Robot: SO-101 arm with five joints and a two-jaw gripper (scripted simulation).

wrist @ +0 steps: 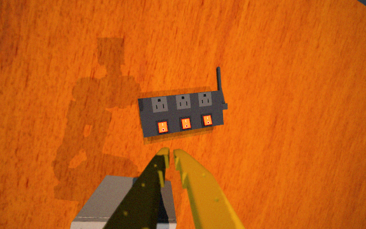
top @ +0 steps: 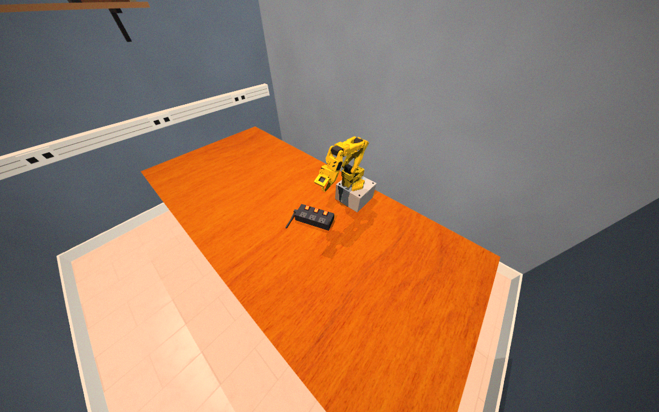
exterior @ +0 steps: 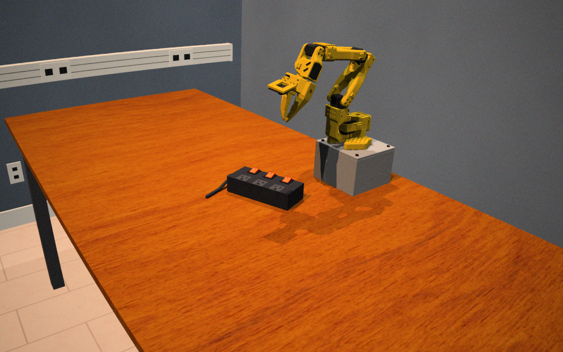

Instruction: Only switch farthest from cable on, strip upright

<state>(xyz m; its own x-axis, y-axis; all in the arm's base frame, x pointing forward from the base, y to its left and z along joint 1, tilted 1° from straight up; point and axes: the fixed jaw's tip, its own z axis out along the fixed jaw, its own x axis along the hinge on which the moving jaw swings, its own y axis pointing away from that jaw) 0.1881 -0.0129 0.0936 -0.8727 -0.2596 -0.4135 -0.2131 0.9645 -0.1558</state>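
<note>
Hovering above the orange wooden counter (exterior: 187, 245), the jaws are pressed together and pinch nothing. The gripper (exterior: 290, 114) points down, well above the counter surface and clear of the power strip (exterior: 265, 188). The yellow arm (exterior: 345, 83) is folded over its grey pedestal (exterior: 364, 172), which stands near the counter's wall-side edge.

In the wrist view, the power strip (wrist: 182, 112) lies at 12 o'clock from the jaw tips, right way up, with three grey sockets (wrist: 183, 102) in a row along its far side and three orange rocker switches (wrist: 186, 123) along its near side. The cable (wrist: 218, 77) leaves the strip's 3 o'clock end and runs toward 12 o'clock. All three switches look alike; their on or off positions cannot be told.

The arm's shadow (wrist: 91, 127) falls on the counter at 9 o'clock from the strip.
</note>
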